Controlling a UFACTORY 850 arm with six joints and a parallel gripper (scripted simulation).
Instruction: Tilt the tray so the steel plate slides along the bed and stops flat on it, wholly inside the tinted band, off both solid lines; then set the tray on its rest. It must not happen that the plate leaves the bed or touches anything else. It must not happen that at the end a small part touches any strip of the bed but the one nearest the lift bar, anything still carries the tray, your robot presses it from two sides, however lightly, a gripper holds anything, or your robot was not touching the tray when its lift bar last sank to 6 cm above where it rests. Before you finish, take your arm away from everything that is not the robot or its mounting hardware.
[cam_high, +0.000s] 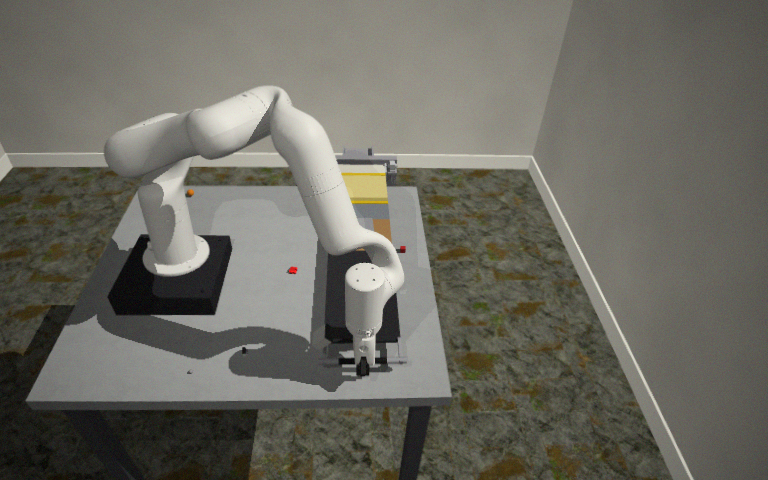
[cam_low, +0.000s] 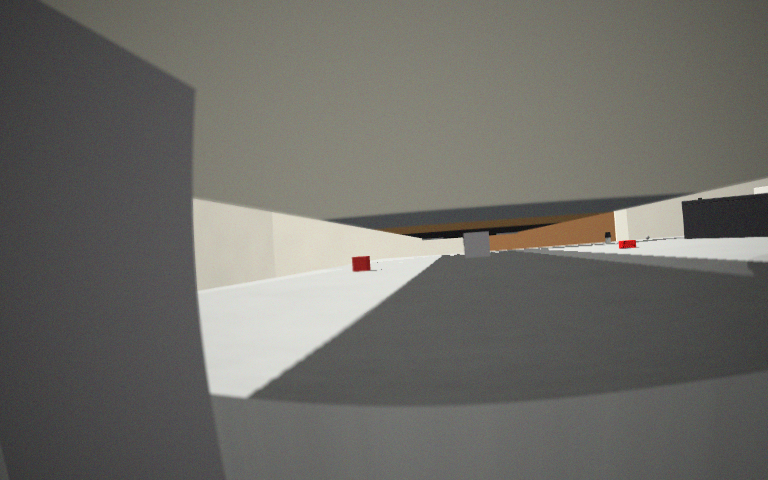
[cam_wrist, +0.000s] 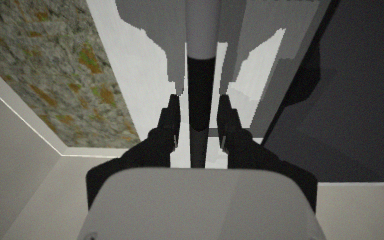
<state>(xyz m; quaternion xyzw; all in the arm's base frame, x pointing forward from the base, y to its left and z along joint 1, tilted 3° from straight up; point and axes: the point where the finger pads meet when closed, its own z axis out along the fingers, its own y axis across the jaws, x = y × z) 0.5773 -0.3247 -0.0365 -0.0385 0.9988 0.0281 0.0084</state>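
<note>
Listing first a tray (cam_high: 391, 316) (cam_low: 396, 141) (cam_wrist: 345, 100), long and presumably rigid, carried over the desk (cam_high: 271, 237) (cam_low: 283, 328) (cam_wrist: 117, 55); to be judged awkward at one end, likely to swing about the far mounting. Bearing a tinted band (cam_high: 368, 187) at the far end, between solid yellow lines (cam_high: 369, 202). Steel plate: not identifiable, perhaps behind the arm (cam_high: 311, 169); cannot tell its exact place on the bed. Expected to be dense, hard and prone to slide abruptly once past sticking, hence calling for a slow, small tilt and prompt levelling. Best taken by the black grip (cam_high: 380, 360) (cam_wrist: 201, 90) of the near crossbar, centrally, to avoid twisting. Next, the hand (cam_high: 363, 370) (cam_wrist: 198, 106): pointing down from the bent, overreaching arm, fingers parted, straddling the grip with gaps at both sides; holding nothing. To be centred before closing.
</note>
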